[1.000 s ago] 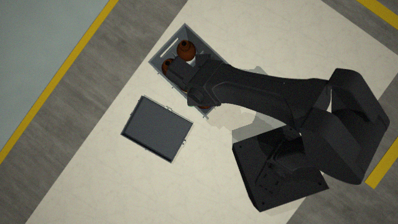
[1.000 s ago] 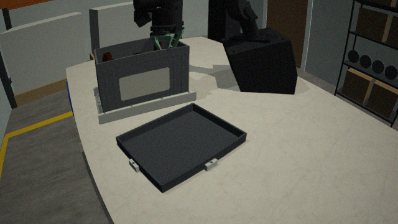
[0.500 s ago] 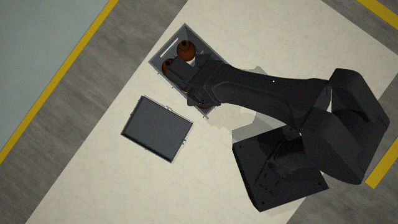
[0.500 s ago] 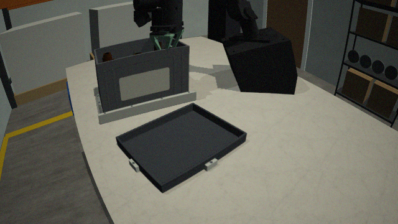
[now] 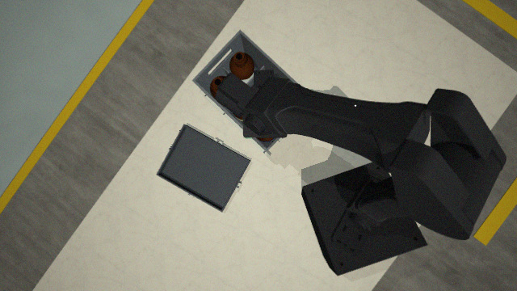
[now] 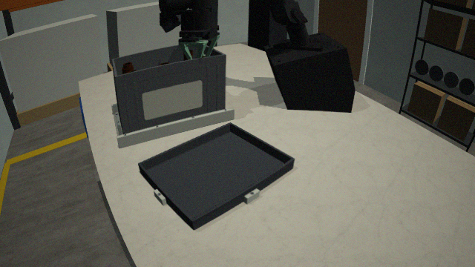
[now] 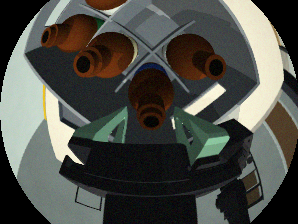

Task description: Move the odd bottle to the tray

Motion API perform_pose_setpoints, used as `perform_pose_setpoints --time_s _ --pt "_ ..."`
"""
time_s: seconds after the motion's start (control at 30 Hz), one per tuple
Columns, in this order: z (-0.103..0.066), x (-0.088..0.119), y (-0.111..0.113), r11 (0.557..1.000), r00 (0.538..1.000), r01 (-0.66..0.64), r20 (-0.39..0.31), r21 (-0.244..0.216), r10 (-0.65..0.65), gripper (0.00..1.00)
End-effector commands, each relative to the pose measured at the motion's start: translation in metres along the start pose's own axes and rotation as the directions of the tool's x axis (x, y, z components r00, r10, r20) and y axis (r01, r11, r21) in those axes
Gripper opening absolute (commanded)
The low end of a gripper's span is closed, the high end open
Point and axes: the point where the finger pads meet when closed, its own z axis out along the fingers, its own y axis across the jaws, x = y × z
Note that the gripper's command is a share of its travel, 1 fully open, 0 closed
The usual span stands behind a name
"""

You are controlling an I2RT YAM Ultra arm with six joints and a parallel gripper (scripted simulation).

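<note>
Hovering pincer (image 6: 197, 57) (image 7: 150, 110): at crate's mouth; fingers partway apart, nothing gripped.
Nearest btl (image 7: 151, 92): upright in crate, neck by the fingertips.
Other btls (image 7: 112, 55) (image 5: 241, 65): 4, also in crate; odd neck, can't tell which.
Crate (image 5: 258, 54) (image 6: 130, 100) (image 7: 239, 75): upright on tbl (image 5: 121, 202) (image 6: 352, 167).
Tray (image 5: 206, 167) (image 6: 219, 168): flat, near crate, w/o btl.
Arm (image 5: 343, 113) (image 6: 200, 18): over crate.

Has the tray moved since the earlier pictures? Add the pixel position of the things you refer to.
No; the tray (image 5: 203, 167) (image 6: 217, 168) sits in the same place beside the crate (image 5: 278, 73) (image 6: 130, 100), in top and exterior views.
</note>
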Motion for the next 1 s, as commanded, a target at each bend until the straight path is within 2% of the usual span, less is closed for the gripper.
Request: perform_pose_setpoints --time_s 0.0,0.33,0.37,0.97 --pt "-0.0009 -0.0035 0.0028 1.0 1.0 0.0 0.014 -0.013 0.0 0.61" --pt "-0.0009 -0.0035 0.0028 1.0 1.0 0.0 0.014 -0.013 0.0 0.61" --pt "-0.0009 -0.0035 0.0028 1.0 1.0 0.0 0.014 -0.013 0.0 0.0" --pt "-0.0031 -0.0034 0.0015 1.0 1.0 -0.001 0.016 -0.012 0.001 0.0"
